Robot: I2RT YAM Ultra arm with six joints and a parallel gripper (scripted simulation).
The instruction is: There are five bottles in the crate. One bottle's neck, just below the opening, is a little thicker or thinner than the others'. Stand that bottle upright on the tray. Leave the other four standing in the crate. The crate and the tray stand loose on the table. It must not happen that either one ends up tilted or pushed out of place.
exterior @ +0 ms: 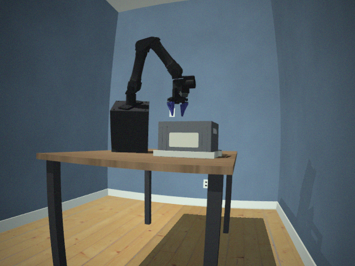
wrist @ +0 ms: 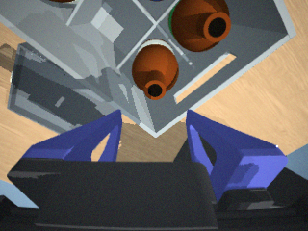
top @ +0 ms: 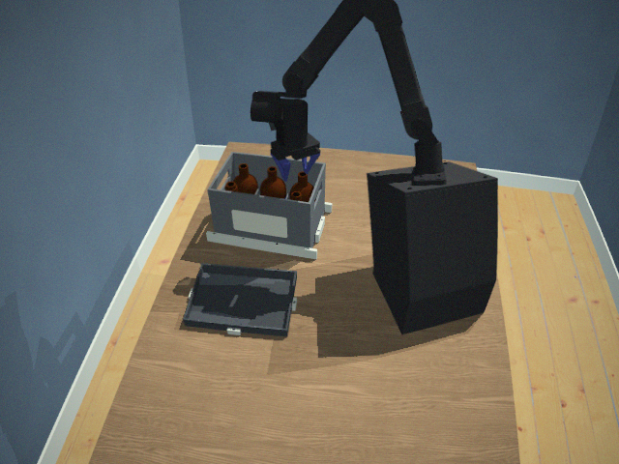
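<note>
A grey crate (top: 224, 210) (exterior: 163, 137) (wrist: 159, 111) stands at the back left of the table on a white base (top: 259, 246). Several brown bottles stand upright in it; three of them show their necks in the top view (top: 244, 178) (top: 272, 184) (top: 302, 186). In the wrist view two bottles show from above, one near the crate's corner (wrist: 155, 72) and one behind it (wrist: 199, 24). My gripper (top: 296, 168) (exterior: 176, 113) (wrist: 153, 115) hangs a little above the crate's right end, pointing down. Its blue fingers are open and hold nothing. The dark tray (top: 287, 304) lies empty in front of the crate.
The arm's black pedestal (top: 434, 240) (exterior: 128, 128) stands to the right of the crate and the tray. The table's left edge runs close beside the crate and the tray.
</note>
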